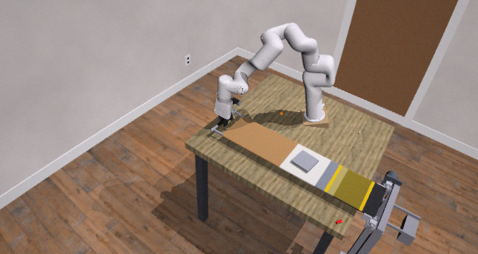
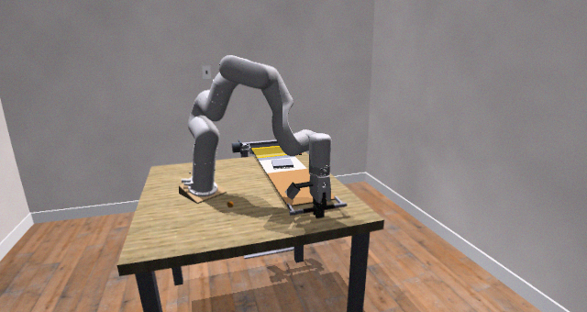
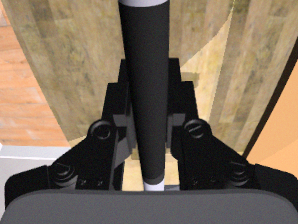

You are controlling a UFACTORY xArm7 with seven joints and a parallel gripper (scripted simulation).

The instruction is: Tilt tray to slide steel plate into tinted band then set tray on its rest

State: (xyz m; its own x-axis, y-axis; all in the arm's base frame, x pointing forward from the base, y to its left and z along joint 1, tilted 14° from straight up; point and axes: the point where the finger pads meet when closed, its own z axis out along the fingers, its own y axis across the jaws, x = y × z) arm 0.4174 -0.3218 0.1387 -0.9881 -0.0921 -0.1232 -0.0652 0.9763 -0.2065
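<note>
A long tray lies along the table's front edge, with tan, white, grey and olive sections. The grey steel plate lies flat on the white section and also shows in the exterior view. The tinted olive band lies between two solid yellow lines near the far end. My gripper is at the tray's left end, shut on the black grip of the tray's handle bar. The gripper also shows over the handle in the exterior view.
A hinge stand with a grey frame carries the tray's far end off the table edge. A small orange ball lies near my base. A small red marker sits at the table's near corner.
</note>
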